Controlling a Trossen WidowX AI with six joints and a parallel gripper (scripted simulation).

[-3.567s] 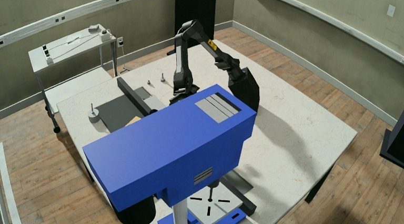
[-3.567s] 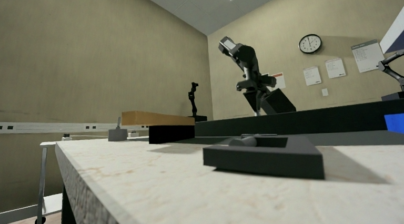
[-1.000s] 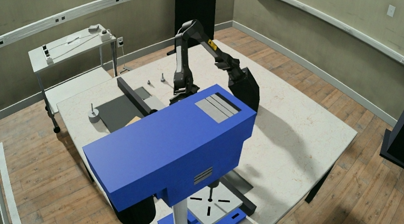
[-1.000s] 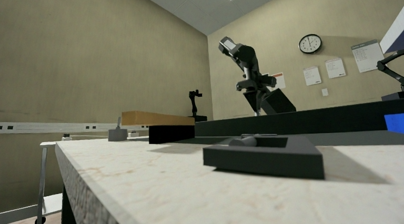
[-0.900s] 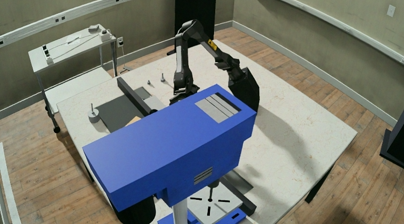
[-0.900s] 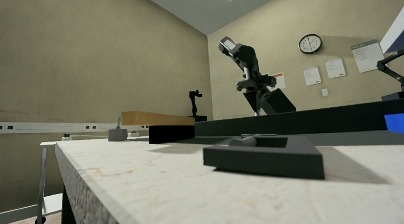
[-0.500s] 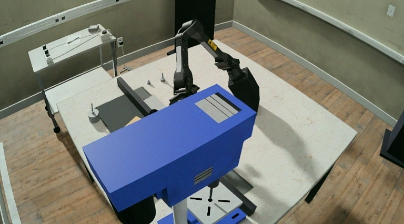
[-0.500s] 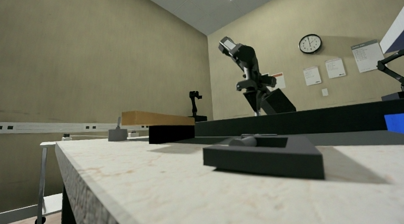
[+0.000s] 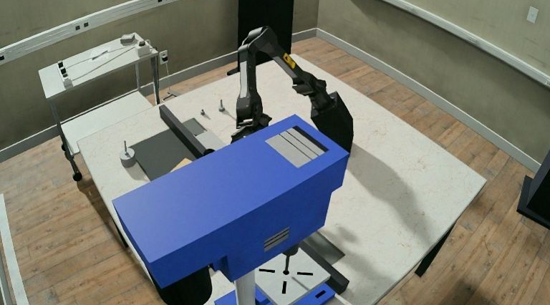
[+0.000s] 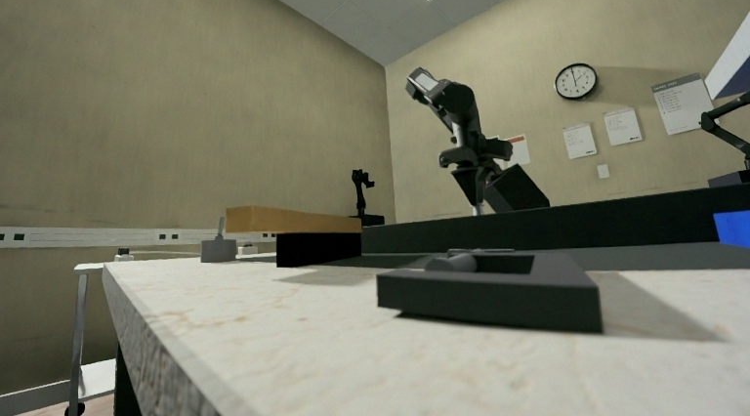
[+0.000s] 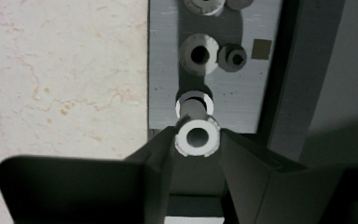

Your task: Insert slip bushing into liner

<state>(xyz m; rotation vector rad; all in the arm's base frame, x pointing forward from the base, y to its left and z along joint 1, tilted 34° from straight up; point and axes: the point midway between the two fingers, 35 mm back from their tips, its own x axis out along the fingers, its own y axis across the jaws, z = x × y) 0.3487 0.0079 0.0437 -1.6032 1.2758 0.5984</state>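
Observation:
In the wrist view my gripper (image 11: 197,134) is shut on the slip bushing (image 11: 213,140), a light ring-headed sleeve held upright with its head up. Its shank points down over the empty liner (image 11: 209,104) in the grey jig plate (image 11: 163,70) (image 9: 208,139). I cannot tell whether the tip is inside the liner. Further along the plate another liner (image 11: 199,55) has a small lock screw (image 11: 233,57) beside it. In the exterior view the gripper (image 10: 477,202) hangs behind the jig's dark rail (image 10: 553,224). In the top view the drill press hides the fingers.
A large blue drill press head (image 9: 227,196) stands in front of the jig. A dark bar (image 9: 182,131) runs beside the plate. A grey peg stand (image 9: 127,157), small pins (image 9: 221,106), a dark tray (image 10: 497,295) and a wooden block (image 10: 287,220) are on the table. A cart (image 9: 97,62) stands behind.

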